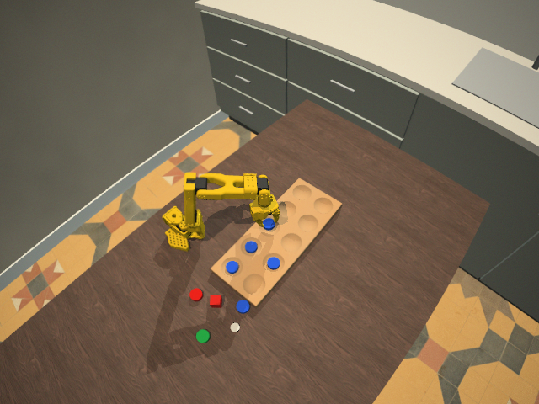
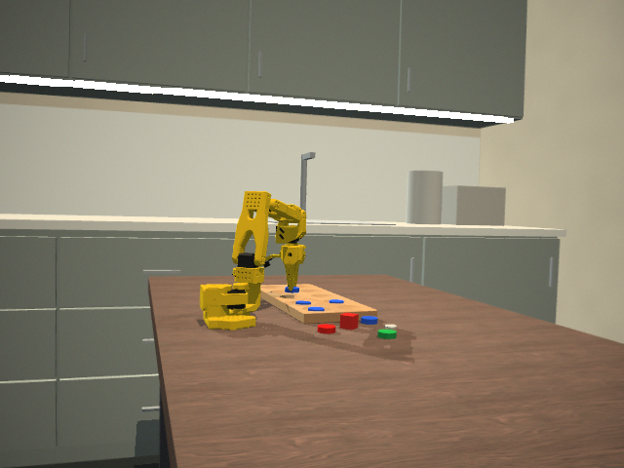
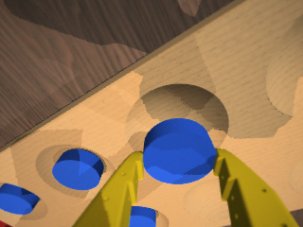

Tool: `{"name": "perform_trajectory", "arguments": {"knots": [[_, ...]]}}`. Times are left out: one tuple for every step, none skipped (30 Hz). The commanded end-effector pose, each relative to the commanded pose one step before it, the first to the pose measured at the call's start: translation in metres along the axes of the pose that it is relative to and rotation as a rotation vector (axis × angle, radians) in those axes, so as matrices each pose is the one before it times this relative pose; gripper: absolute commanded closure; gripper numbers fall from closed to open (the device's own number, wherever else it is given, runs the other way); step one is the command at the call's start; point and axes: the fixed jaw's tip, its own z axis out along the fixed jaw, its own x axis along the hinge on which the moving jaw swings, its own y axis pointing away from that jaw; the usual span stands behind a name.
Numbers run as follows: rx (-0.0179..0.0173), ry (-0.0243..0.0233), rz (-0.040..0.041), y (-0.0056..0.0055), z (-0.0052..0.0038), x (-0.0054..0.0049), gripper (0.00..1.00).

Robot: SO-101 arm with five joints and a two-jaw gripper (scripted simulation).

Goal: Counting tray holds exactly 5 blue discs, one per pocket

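Note:
The wooden counting tray (image 1: pixel 314 193) (image 2: pixel 322 316) (image 3: pixel 246 61) lies to the right of the arm. Three blue discs (image 1: pixel 251 246) (image 1: pixel 232 266) (image 1: pixel 273 263) rest in pockets at its near end; they also show in the wrist view (image 3: pixel 78 168) (image 3: pixel 16 199) (image 3: pixel 142 218). My gripper (image 1: pixel 268 219) (image 2: pixel 291 286) (image 3: pixel 177 158) is shut on a fourth blue disc (image 1: pixel 268 224) (image 2: pixel 292 290) (image 3: pixel 177 142) and holds it just above an empty pocket (image 3: pixel 189 101) on the tray's left row. Another blue disc (image 1: pixel 242 305) (image 2: pixel 369 320) lies on the table by the tray's near end.
A red disc (image 1: pixel 195 294) (image 2: pixel 326 328), a red cube (image 1: pixel 215 300) (image 2: pixel 348 321), a small white disc (image 1: pixel 234 326) (image 2: pixel 390 326) and a green disc (image 1: pixel 202 335) (image 2: pixel 387 333) lie on the table near the tray's near end. The arm's base (image 1: pixel 180 230) stands left of the tray.

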Motion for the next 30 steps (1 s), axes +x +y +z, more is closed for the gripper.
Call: {"name": "perform_trajectory", "arguments": {"knots": [[0.07895,0.02131,-0.00071,-0.00912,-0.013736,0.00170,1.00],[0.00000,0.00000,0.00000,0.00000,0.000000,0.00000,1.00],[0.00000,0.00000,0.00000,0.00000,0.000000,0.00000,1.00],[0.00000,0.00000,0.00000,0.00000,0.000000,0.00000,1.00],[0.00000,0.00000,0.00000,0.00000,0.000000,0.00000,1.00],[0.00000,0.00000,0.00000,0.00000,0.000000,0.00000,1.00],[0.00000,0.00000,0.00000,0.00000,0.000011,0.00000,1.00],[0.00000,0.00000,0.00000,0.00000,0.000072,0.00000,1.00],[0.00000,0.00000,0.00000,-0.00001,0.000178,0.00000,1.00],[0.00000,0.00000,0.00000,-0.00001,0.000315,0.00000,1.00],[0.00000,0.00000,0.00000,-0.00002,0.000471,0.00001,1.00],[0.00000,0.00000,0.00000,-0.00003,0.000632,0.00001,1.00],[0.00000,0.00000,0.00000,-0.00003,0.000789,0.00001,1.00],[0.00000,0.00000,0.00000,-0.00003,0.000934,0.00001,1.00],[0.00000,0.00000,0.00000,0.00000,0.000000,0.00000,1.00],[0.00000,0.00000,0.00000,0.00000,0.000000,0.00000,1.00],[0.00000,0.00000,0.00000,-0.00003,0.001057,0.00001,1.00],[0.00000,0.00000,0.00000,-0.00002,0.001155,0.00001,1.00],[0.00000,0.00000,0.00000,-0.00002,0.001222,0.00000,1.00],[0.00000,0.00000,0.00000,-0.00001,0.001255,0.00000,1.00],[0.00000,0.00000,0.00000,0.00000,0.001254,0.00000,1.00],[0.00000,0.00000,0.00000,0.00001,0.001217,0.00000,1.00],[0.00000,0.00000,0.00000,0.00002,0.001148,-0.00001,1.00],[0.00000,0.00000,0.00000,0.00002,0.001049,-0.00001,1.00],[0.00000,0.00000,0.00000,0.00003,0.000925,-0.00001,1.00],[0.00000,0.00000,0.00000,0.00003,0.000781,-0.00001,1.00],[0.00000,0.00000,0.00000,0.00002,0.000625,-0.00001,1.00],[0.00000,0.00000,0.00000,0.00002,0.000465,-0.00001,1.00],[0.00000,0.00000,0.00000,0.00001,0.000311,0.00000,1.00],[0.00000,0.00000,0.00000,0.00001,0.000175,0.00000,1.00]]}}
